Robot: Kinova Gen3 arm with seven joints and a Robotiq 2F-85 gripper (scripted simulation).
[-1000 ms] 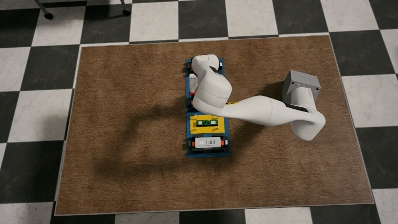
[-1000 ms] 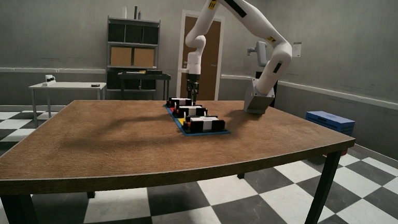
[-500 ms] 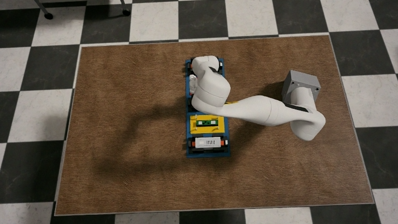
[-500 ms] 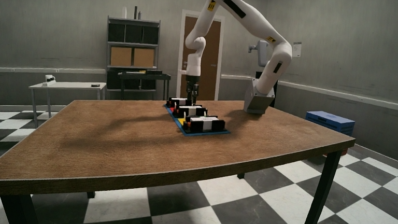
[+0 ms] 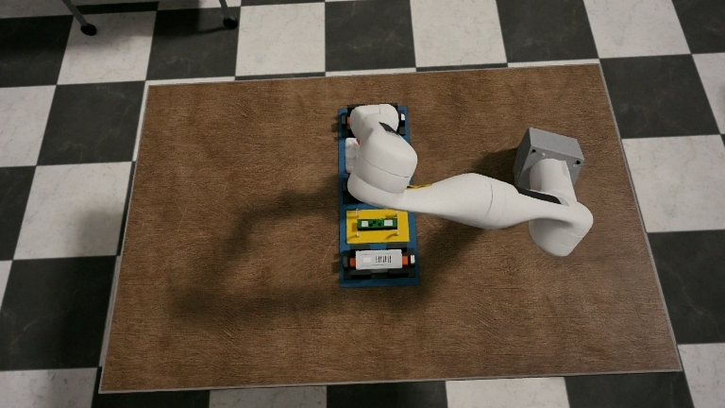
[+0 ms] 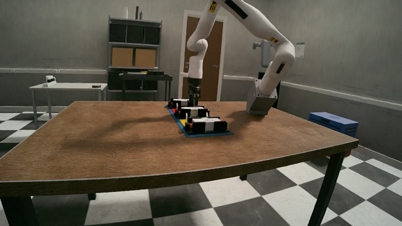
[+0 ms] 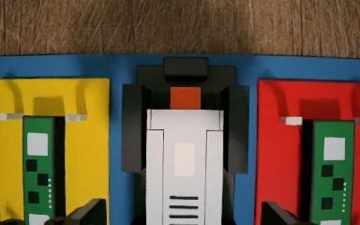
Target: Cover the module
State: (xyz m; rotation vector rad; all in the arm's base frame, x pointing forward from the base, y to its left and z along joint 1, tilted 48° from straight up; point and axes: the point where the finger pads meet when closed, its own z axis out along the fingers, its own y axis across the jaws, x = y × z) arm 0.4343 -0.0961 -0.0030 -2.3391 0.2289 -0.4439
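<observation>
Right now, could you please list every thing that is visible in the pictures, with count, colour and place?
table: one, brown wood, on checkered floor
tray: one, blue, table middle
covers: three, white, in black holders along the tray
yellow plate: one, on tray, carrying green module
red plate: one, beside the middle holder, carrying another green module
shelf unit: one, grey, back wall
side table: one, white, left
crate: one, blue, floor right
arm: one, white, grey base
gripper: open, empty, above the middle cover

Cover (image 7: 184,164) in holder (image 7: 133,131) — between two base plates (image 7: 91,141).
</observation>
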